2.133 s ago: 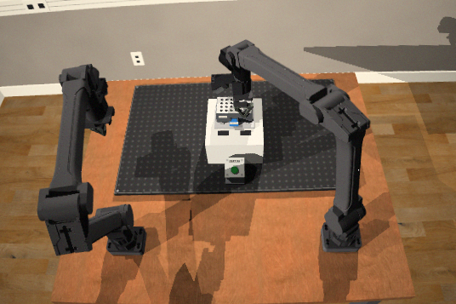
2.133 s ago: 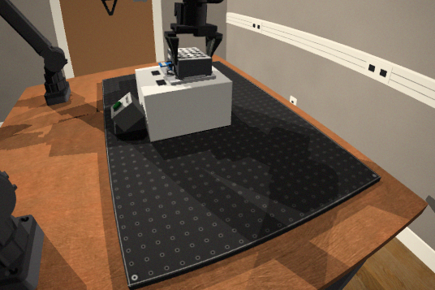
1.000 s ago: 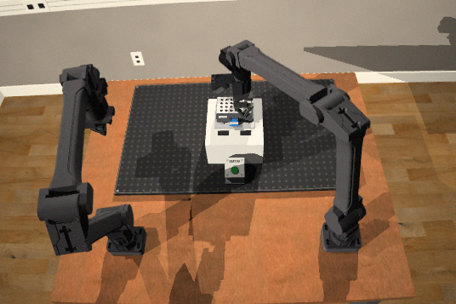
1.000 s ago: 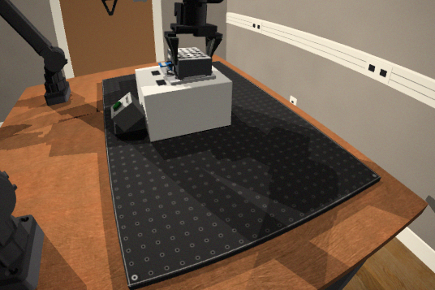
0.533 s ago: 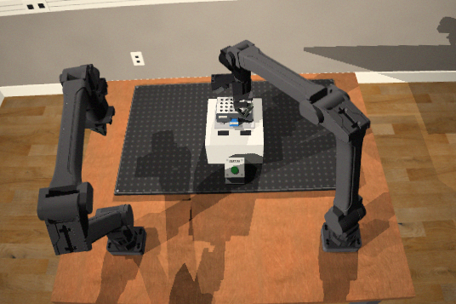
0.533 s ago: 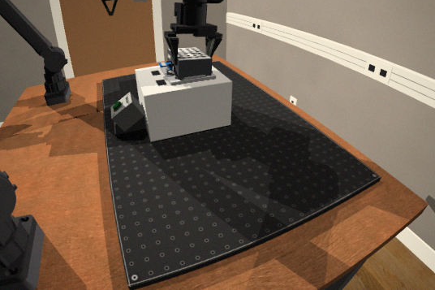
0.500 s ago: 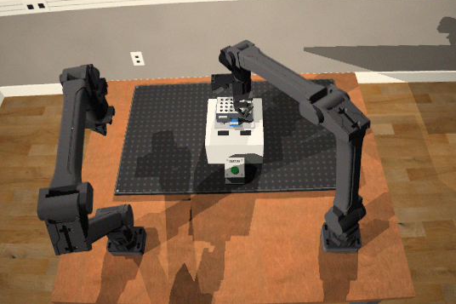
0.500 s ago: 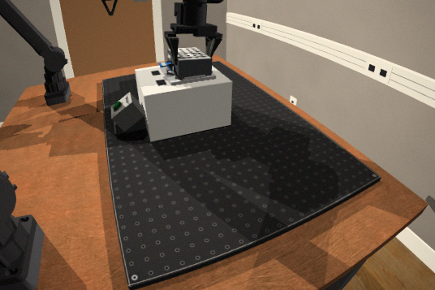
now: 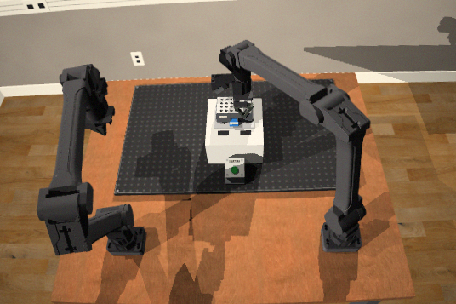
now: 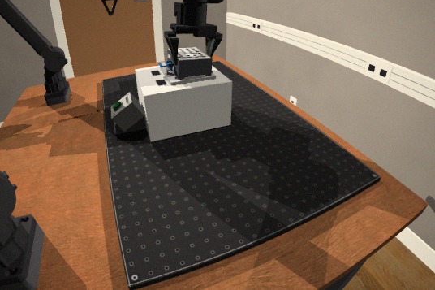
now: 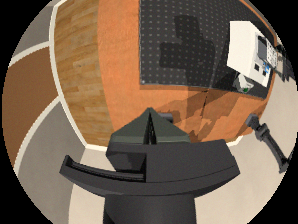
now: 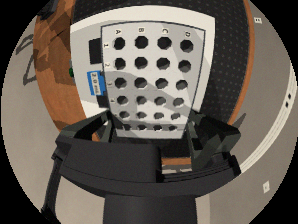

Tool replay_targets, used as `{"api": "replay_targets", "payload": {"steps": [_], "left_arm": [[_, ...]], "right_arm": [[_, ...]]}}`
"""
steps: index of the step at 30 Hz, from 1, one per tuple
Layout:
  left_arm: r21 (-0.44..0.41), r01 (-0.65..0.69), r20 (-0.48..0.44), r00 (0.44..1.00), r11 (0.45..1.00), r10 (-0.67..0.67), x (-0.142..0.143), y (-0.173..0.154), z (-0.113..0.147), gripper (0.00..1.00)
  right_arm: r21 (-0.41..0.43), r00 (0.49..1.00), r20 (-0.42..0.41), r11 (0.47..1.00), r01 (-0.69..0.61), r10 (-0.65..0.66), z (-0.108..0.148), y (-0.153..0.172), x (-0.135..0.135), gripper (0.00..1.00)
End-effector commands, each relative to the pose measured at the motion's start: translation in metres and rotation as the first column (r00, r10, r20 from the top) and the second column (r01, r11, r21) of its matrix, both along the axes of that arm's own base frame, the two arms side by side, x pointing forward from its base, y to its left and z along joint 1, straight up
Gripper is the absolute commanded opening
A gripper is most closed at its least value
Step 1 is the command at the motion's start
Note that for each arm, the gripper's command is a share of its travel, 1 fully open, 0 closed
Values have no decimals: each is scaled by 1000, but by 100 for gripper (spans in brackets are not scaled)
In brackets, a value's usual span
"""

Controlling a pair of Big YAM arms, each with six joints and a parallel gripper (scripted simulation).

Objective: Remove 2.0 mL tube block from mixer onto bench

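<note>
The block for 2.0 mL tubes [image 9: 225, 106] [image 10: 195, 67] [image 12: 151, 73] is dark with a light top full of round holes. It sits level on the plate of the white mixer [image 9: 234, 152] [image 10: 188, 106] [image 11: 242, 45]. The lever with a blue label [image 9: 234, 123] [image 10: 165, 64] [image 12: 95, 83] is at its front. My right gripper [image 9: 245, 112] [image 10: 192, 62] [image 12: 150, 111] points down and is shut on the block, one finger at the front face and one at the back. My left gripper [image 10: 110, 13] [image 11: 150, 111] is shut and empty, raised at the left, far from the mixer. The back lip is hidden.
A small dark box with a green button [image 9: 235, 170] [image 10: 117, 105] [image 11: 245, 89] stands just in front of the mixer. The mixer stands on a black perforated board [image 9: 166, 102] [image 10: 183, 199] [image 11: 165, 65] on the wooden table [image 9: 272, 260] [image 10: 53, 191].
</note>
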State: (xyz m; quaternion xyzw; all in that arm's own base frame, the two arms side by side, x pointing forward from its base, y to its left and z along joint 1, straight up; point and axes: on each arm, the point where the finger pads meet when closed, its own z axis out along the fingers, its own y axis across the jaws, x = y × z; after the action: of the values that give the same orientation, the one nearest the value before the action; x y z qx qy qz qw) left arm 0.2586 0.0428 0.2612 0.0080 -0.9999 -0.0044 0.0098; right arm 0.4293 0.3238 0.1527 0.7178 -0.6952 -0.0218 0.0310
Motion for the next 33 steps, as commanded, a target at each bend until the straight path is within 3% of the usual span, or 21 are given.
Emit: {"api": "replay_targets", "payload": {"steps": [1, 33], "left_arm": [[9, 1, 33, 999, 1000, -1, 13, 0, 11, 0], [9, -2, 40, 999, 1000, 2, 13, 1, 13, 0]], "right_arm": [[14, 1000, -6, 1000, -22, 22, 23, 7, -20, 0], [13, 1000, -8, 1000, -27, 27, 23, 8, -22, 0]]}}
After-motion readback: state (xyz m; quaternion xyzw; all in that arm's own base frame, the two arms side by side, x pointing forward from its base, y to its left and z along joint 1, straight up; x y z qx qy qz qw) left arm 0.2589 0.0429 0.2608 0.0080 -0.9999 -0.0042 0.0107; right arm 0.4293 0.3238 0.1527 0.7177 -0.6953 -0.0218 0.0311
